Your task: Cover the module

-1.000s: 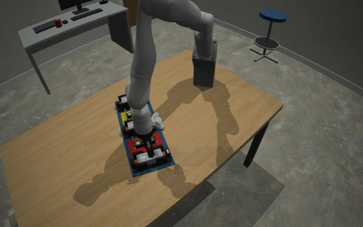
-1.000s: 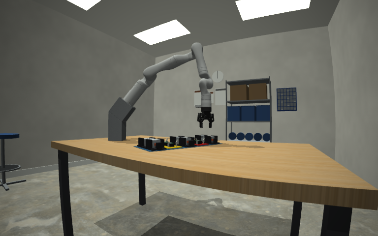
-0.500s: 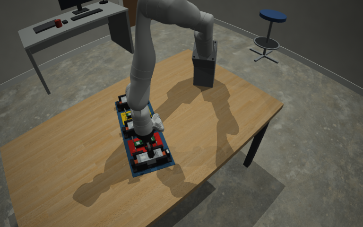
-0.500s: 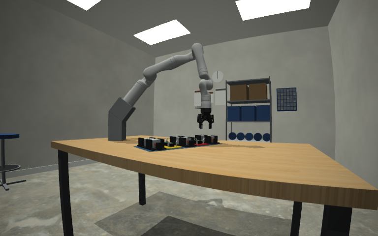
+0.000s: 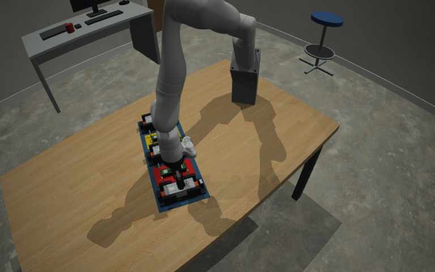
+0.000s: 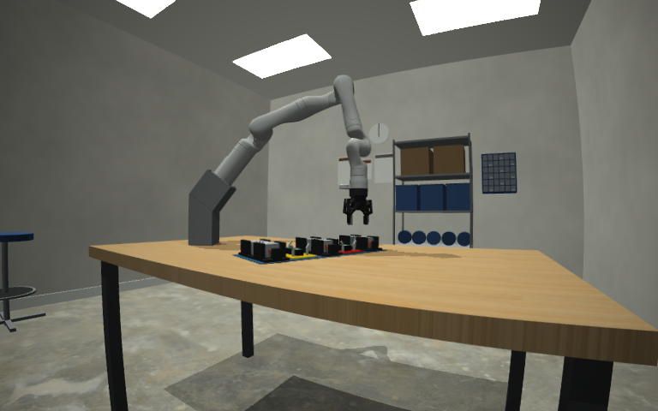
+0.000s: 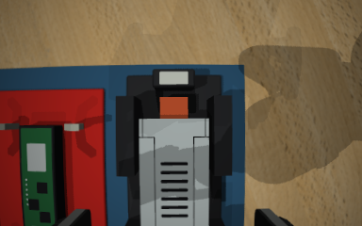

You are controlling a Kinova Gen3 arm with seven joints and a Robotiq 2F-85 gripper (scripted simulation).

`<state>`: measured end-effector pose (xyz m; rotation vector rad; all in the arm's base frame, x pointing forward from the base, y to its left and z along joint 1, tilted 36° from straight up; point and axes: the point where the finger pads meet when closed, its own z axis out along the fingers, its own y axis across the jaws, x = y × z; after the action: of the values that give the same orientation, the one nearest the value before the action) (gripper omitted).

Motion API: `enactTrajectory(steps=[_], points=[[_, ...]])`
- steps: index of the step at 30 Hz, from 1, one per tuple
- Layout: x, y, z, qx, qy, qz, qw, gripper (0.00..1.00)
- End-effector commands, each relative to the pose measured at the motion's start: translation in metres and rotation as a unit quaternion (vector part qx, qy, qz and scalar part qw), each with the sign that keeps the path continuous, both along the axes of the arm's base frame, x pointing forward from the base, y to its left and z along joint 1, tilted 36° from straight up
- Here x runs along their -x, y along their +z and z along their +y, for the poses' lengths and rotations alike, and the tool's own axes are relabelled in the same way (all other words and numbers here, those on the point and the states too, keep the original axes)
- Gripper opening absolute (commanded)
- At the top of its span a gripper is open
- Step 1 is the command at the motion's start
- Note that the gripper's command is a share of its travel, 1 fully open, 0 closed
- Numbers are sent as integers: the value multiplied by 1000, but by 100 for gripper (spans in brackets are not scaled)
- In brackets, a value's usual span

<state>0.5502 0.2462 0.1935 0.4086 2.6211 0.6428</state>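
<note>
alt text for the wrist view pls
Looking straight down on a grey slotted cover in a black holder on a blue mat. A red plate with a green module lies left; open end effector fingertips frame the bottom.

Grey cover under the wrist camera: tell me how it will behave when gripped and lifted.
The grey cover looks like a thin-walled shell with vent slots, so it probably flexes and dents under a firm squeeze. It likely weighs little. Black holder walls flank it closely, so it should come out straight up; tilting may snag it. The open hand hangs above it.
</note>
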Motion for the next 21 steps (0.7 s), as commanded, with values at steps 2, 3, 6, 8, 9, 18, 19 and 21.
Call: enactTrajectory(steps=[2,3,6,8,9,18,19,21], points=[[-3,2,0,0,1,-4,1000,100],[-4,2,0,1,1,-4,1000,100],[-5,2,0,1,1,-5,1000,100],[-5,2,0,1,1,-5,1000,100],[-5,2,0,1,1,-5,1000,100],[-8,-8,4,0,1,-4,1000,100],[-9,-9,5,0,1,-4,1000,100],[-11,-13,7,1,1,-5,1000,100]])
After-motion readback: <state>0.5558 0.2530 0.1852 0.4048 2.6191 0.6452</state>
